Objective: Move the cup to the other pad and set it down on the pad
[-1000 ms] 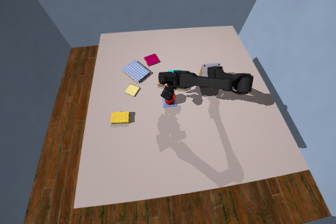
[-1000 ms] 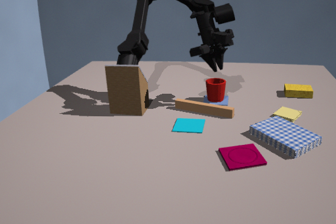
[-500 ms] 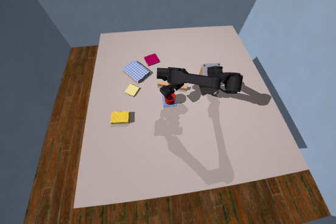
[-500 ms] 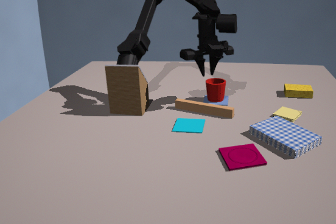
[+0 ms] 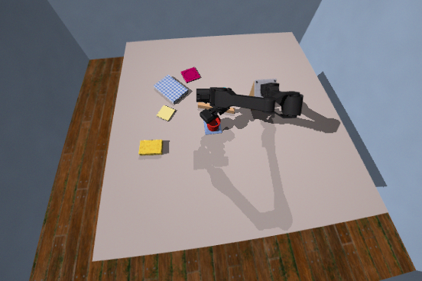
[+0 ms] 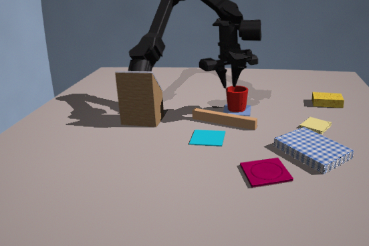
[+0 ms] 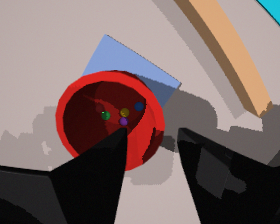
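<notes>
The red cup (image 5: 215, 125) (image 6: 237, 98) (image 7: 88, 112) stands upright on a light blue pad (image 5: 211, 132) (image 6: 247, 111) (image 7: 119, 56). Coloured marbles (image 7: 124, 115) lie at its bottom. My gripper (image 5: 210, 117) (image 6: 230, 85) (image 7: 152, 135) points straight down at the cup's rim, partly open. In the wrist view one finger is over the cup's inside and the other outside its wall, so they straddle the rim without closing on it. A cyan pad (image 6: 207, 138) lies flat beyond a wooden bar.
A wooden bar (image 6: 225, 118) (image 7: 219, 35) lies between the blue and cyan pads. A cardboard box (image 6: 138, 99) stands by the arm's base. A magenta square (image 5: 190, 74) (image 6: 265, 171), a checkered box (image 5: 171, 88) (image 6: 314, 149), a pale yellow pad (image 5: 166, 112) (image 6: 315, 124) and a yellow sponge (image 5: 150, 146) (image 6: 327, 99) lie around.
</notes>
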Controlling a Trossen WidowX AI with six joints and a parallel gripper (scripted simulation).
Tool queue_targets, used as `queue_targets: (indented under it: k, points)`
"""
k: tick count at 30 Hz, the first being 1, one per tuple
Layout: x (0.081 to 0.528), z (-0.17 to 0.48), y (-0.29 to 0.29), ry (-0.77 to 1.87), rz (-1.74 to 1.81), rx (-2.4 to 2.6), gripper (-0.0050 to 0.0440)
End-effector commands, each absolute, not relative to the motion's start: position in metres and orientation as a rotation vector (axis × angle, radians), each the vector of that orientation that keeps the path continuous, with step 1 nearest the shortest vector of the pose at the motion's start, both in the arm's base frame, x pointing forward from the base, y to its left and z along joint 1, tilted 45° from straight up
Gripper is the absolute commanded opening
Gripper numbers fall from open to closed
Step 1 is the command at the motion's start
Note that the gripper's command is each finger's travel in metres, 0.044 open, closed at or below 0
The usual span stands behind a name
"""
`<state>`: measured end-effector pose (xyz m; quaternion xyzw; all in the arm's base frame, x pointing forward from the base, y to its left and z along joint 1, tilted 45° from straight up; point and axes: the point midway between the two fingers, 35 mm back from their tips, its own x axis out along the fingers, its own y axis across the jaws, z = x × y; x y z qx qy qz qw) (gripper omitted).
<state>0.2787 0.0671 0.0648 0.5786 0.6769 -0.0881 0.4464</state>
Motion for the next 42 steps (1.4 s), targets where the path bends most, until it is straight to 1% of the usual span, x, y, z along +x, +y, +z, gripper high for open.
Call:
queue_targets:
  k: [1, 25, 38, 39, 42]
  points:
    - [0.279, 0.061, 0.072, 1.677, -0.218, 1.435, 0.0148]
    - [0.280, 0.036, 0.099, 1.678, -0.215, 1.438, 0.0148]
    - [0.280, 0.032, 0.103, 1.679, -0.213, 1.439, 0.0148]
    - [0.281, 0.034, 0.102, 1.672, -0.208, 1.434, 0.0124]
    - [0.281, 0.034, 0.102, 1.672, -0.208, 1.434, 0.0104]
